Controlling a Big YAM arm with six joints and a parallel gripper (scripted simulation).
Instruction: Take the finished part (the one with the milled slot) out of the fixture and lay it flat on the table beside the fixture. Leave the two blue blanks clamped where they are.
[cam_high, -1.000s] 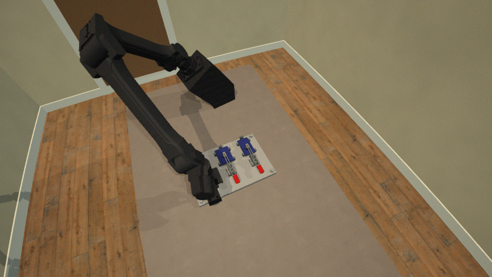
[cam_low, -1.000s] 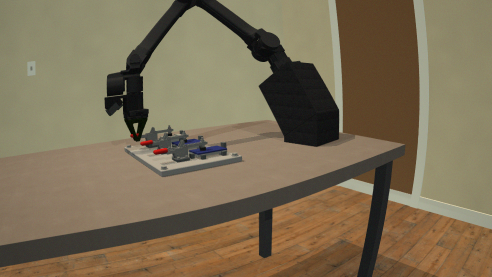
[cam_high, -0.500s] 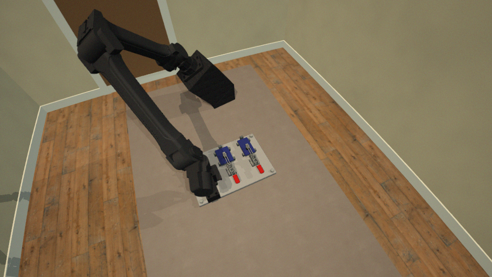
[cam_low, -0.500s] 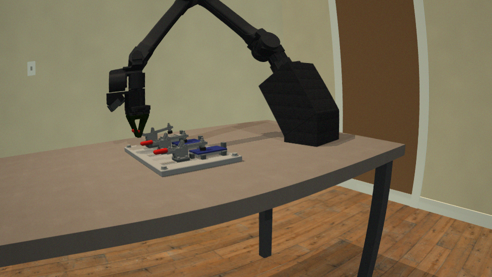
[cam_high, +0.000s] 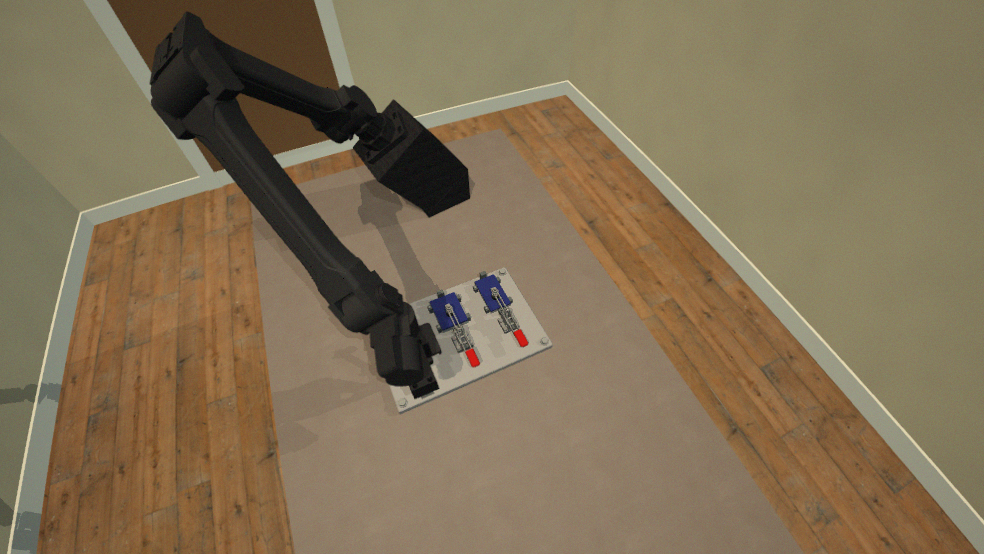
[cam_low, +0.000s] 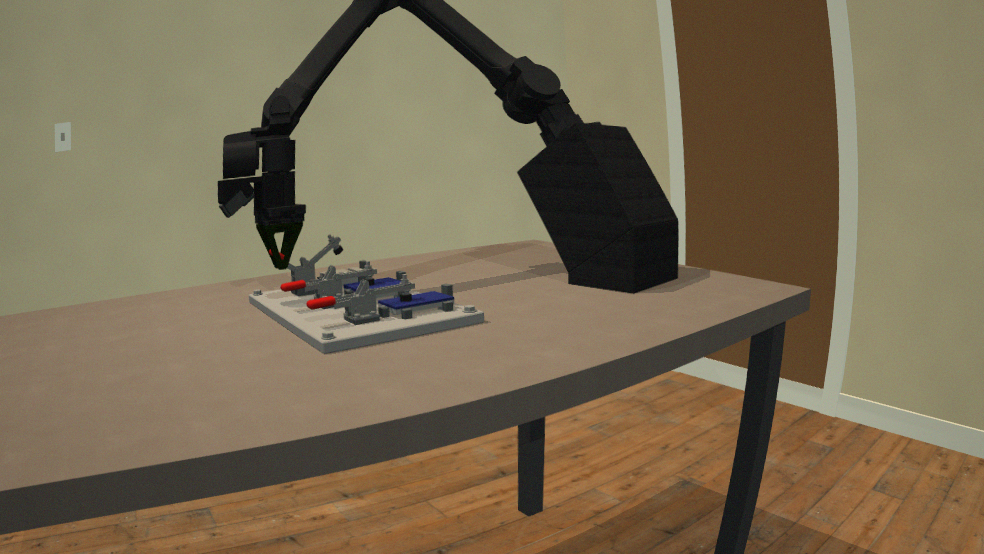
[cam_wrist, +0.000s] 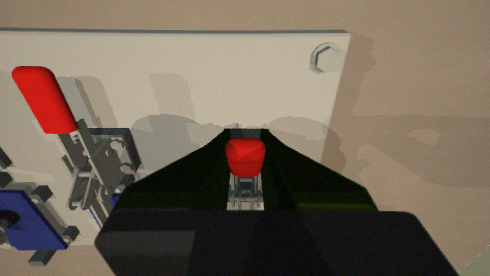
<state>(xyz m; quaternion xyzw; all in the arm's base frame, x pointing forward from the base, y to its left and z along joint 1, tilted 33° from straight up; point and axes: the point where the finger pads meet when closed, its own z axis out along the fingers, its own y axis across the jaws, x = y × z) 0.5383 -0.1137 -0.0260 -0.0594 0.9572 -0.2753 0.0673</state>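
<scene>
A grey fixture plate (cam_high: 475, 337) lies on the table and carries toggle clamps with red handles. Two blue blanks (cam_high: 447, 306) (cam_high: 494, 292) sit under two closed clamps, whose red handles (cam_high: 472, 357) (cam_high: 521, 337) lie flat. My gripper (cam_low: 278, 259) stands over the plate's near left end, shut on the red handle (cam_wrist: 243, 156) of the third clamp. That handle is lifted off the plate, and the clamp's arm (cam_low: 322, 249) tilts upward. In the wrist view a flat red handle (cam_wrist: 42, 100) and a blue blank (cam_wrist: 27, 222) lie to the left. The slotted part is hidden by my arm and the clamps.
The robot's black base (cam_high: 420, 172) stands at the far end of the table, behind the fixture. A bolt head (cam_wrist: 325, 55) marks the plate's corner. Bare table top lies beside the plate, right of this corner in the wrist view.
</scene>
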